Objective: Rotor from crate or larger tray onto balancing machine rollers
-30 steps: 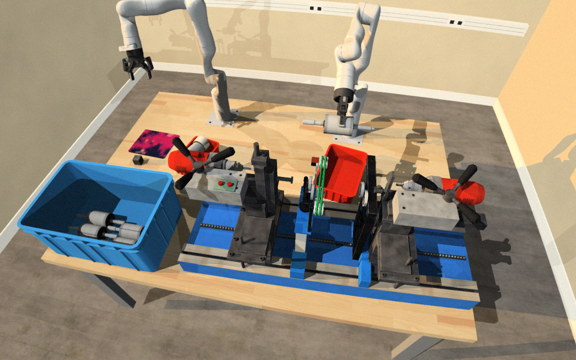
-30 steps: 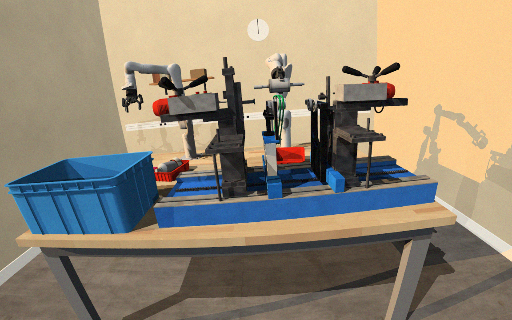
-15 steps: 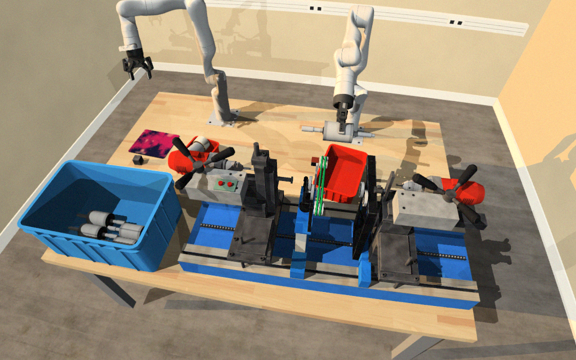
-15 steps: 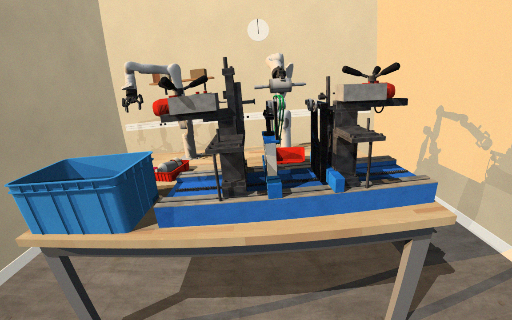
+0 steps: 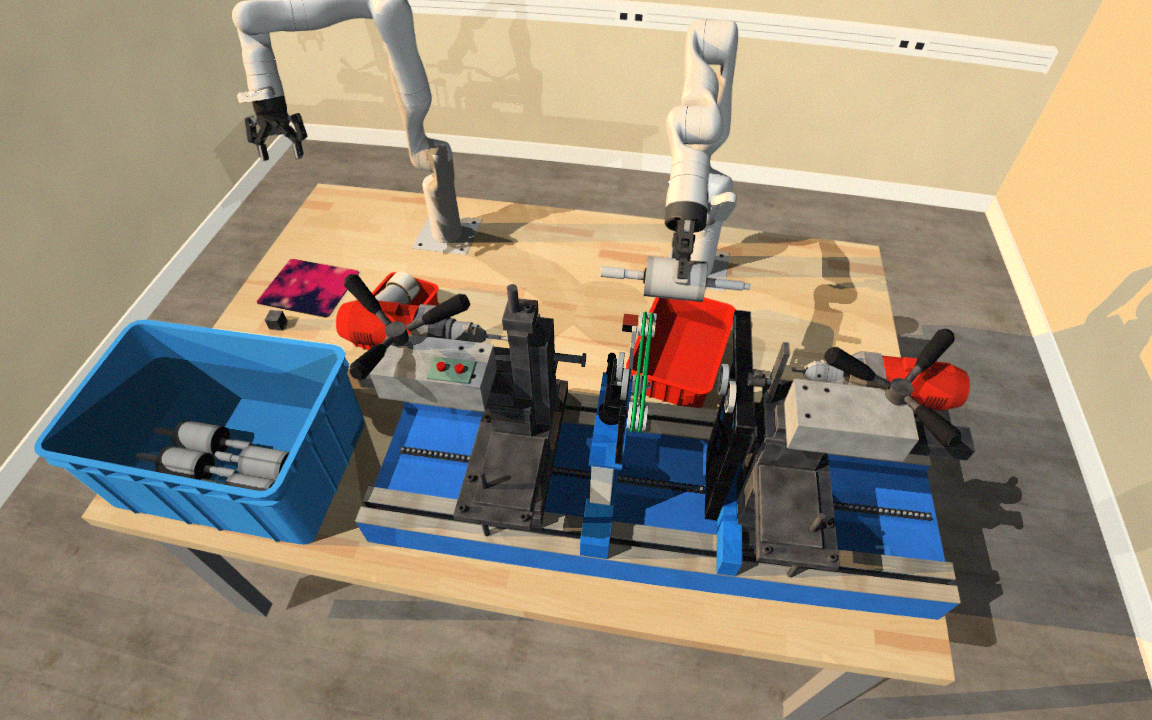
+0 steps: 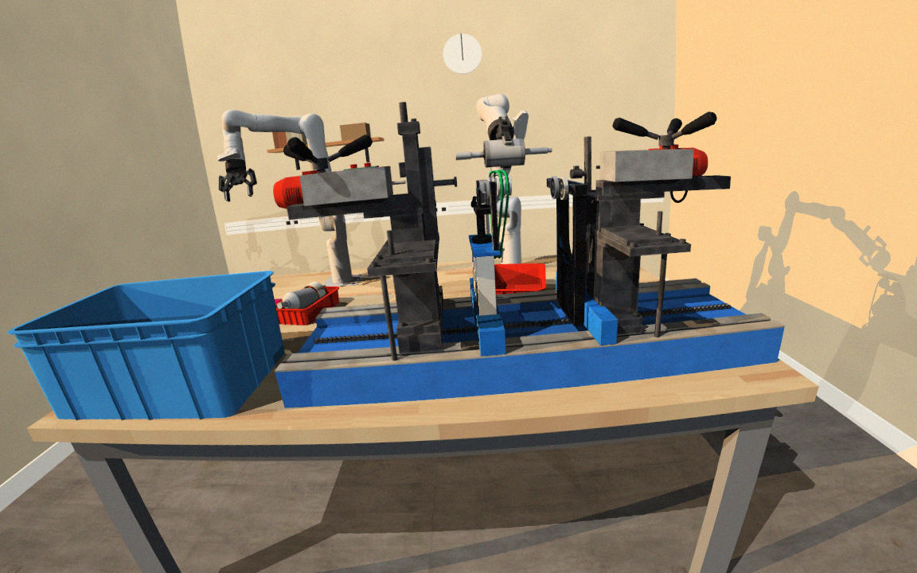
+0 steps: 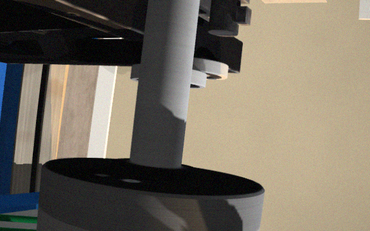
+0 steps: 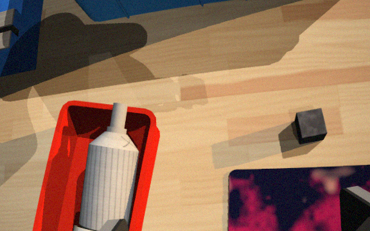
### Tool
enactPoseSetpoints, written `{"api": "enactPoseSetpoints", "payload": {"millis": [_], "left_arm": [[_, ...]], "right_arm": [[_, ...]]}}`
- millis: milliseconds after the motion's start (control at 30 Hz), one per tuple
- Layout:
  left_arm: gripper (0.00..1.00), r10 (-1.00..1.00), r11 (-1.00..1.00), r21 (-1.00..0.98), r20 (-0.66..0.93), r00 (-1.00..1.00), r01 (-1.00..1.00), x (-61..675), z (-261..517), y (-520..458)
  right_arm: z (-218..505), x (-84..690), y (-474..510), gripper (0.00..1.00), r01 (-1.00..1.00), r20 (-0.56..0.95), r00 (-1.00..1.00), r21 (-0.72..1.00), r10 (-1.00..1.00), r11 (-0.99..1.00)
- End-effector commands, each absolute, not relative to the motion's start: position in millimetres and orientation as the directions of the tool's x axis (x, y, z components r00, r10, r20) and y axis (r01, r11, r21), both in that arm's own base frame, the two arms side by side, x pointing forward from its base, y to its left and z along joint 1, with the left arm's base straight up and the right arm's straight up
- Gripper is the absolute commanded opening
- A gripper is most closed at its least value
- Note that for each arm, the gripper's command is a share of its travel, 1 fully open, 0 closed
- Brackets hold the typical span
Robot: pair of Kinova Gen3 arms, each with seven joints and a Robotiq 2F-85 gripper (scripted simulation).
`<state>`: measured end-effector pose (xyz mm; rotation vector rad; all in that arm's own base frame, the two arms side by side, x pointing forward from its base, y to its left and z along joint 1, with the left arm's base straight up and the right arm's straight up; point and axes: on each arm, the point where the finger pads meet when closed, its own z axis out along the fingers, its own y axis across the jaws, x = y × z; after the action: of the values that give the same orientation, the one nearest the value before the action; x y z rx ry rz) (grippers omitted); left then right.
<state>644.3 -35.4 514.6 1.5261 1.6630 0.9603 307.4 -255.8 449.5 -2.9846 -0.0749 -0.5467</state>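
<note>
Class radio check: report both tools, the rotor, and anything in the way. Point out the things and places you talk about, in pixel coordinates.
Left tool (image 5: 682, 270) (image 6: 505, 139) shut on rotor (image 5: 659, 278) (image 6: 493, 153) (image 7: 162, 96); right tool (image 5: 282, 154) (image 6: 240, 196) (image 8: 239, 210) open. Rotor off the rollers (image 5: 727, 388) (image 6: 556, 188) (image 7: 215, 68). Green belts (image 5: 638, 385) (image 6: 508, 186) (image 7: 21, 219) nearby, possible snag.
</note>
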Motion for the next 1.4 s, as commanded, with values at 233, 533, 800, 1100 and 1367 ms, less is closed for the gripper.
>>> {"api": "enactPoseSetpoints", "payload": {"millis": [233,533,800,1100,1367], "left_arm": [[0.099,0.997,0.043,0.867,-0.002,-0.082,0.496,674,518,-33],[0.099,0.997,0.043,0.867,-0.002,-0.082,0.496,702,518,-30],[0.099,0.997,0.043,0.867,-0.002,-0.083,0.496,719,518,-29],[0.099,0.997,0.043,0.868,-0.002,-0.083,0.496,743,518,-27],[0.099,0.997,0.043,0.868,-0.002,-0.083,0.495,758,518,-25]], "right_arm": [[450,307,-256,1.000,0.068,0.357,0.934,-0.095,0.030,-0.993],[450,307,-256,1.000,0.068,0.357,0.934,-0.095,0.030,-0.993],[450,307,-256,1.000,0.068,0.357,0.934,-0.095,0.030,-0.993],[450,307,-256,1.000,0.068,0.357,0.934,-0.095,0.030,-0.993],[450,307,-256,1.000,0.068,0.357,0.934,-0.095,0.030,-0.993]]}}
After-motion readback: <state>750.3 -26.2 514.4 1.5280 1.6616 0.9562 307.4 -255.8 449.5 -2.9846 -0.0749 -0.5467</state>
